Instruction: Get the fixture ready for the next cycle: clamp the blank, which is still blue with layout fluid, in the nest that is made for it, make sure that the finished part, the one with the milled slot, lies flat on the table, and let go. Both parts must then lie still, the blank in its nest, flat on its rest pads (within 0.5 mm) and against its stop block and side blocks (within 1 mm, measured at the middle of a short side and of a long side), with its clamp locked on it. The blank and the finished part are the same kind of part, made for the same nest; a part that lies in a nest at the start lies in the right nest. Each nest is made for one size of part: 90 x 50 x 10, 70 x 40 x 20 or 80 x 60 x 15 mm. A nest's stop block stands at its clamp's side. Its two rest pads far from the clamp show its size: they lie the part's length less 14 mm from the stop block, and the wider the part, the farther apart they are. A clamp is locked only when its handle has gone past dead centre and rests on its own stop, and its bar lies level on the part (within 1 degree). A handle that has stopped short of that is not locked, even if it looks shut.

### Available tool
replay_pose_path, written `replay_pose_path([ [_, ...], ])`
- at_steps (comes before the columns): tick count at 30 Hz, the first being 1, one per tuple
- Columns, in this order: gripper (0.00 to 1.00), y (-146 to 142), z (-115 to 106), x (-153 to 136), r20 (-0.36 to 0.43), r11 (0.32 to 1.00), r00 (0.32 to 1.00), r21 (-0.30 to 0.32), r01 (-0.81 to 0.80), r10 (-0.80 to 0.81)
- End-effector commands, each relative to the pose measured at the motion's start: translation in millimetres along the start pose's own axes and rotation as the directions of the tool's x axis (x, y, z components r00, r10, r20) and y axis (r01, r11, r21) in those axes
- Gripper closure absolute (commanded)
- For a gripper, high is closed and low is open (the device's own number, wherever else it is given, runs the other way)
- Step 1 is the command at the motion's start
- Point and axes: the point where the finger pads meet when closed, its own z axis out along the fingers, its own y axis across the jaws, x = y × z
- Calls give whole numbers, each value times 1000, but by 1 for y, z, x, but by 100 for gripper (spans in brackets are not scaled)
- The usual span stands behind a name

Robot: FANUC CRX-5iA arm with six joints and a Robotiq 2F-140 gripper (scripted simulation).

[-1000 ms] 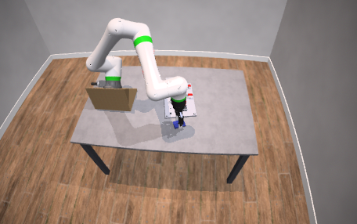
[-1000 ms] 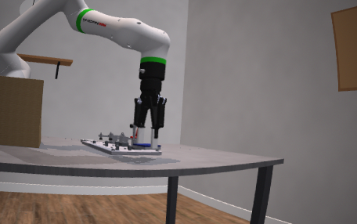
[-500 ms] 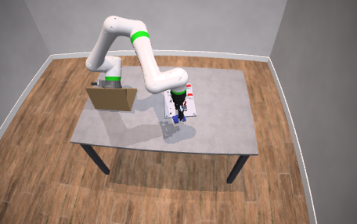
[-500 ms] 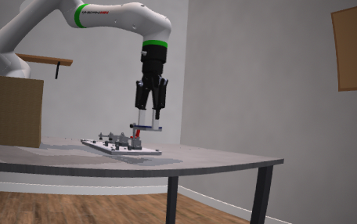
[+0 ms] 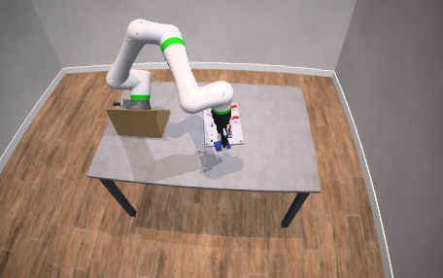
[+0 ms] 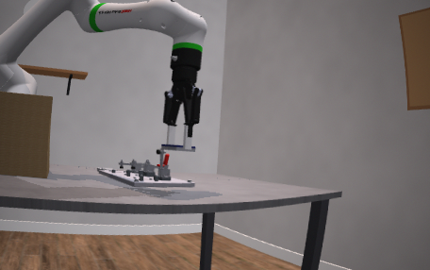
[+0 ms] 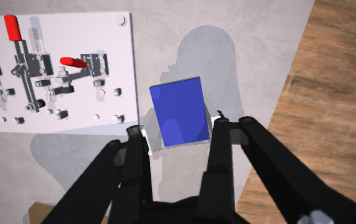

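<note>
The blue blank (image 7: pixel 180 111) (image 6: pixel 178 148) (image 5: pixel 219 145) is a flat rectangular plate with a blue top face. My gripper (image 7: pixel 181 112) (image 6: pixel 178 142) (image 5: pixel 222 143) is shut on its two long sides and holds it level in the air above the table, just off the near edge of the fixture plate (image 7: pixel 115 50) (image 6: pixel 181 183) (image 5: pixel 238 140). The plate carries toggle clamps with red handles; one handle (image 7: pixel 12 27) points along the plate and another (image 7: pixel 73 62) (image 6: pixel 165 160) lies across it. I cannot make out the slotted finished part in any view.
A brown cardboard box (image 5: pixel 138 122) (image 6: pixel 24 134) stands at the table's left by the arm's base. The table's edge and the wooden floor (image 7: pixel 320 100) lie close to the right of the blank in the wrist view.
</note>
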Motion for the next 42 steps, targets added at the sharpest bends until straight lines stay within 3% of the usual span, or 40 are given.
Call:
replay_pose_path([
  [1, 100, 0, 0, 0, 0, 1000, 1000, 0, 0, 0],
  [12, 100, 0, 0, 0, 0, 1000, 1000, 0, -12, 12],
  [24, 100, 0, 0, 0, 0, 979, 979, 0, -205, 205],
  [42, 100, -1, 5, -6, 0, 978, 978, 0, -209, 209],
])
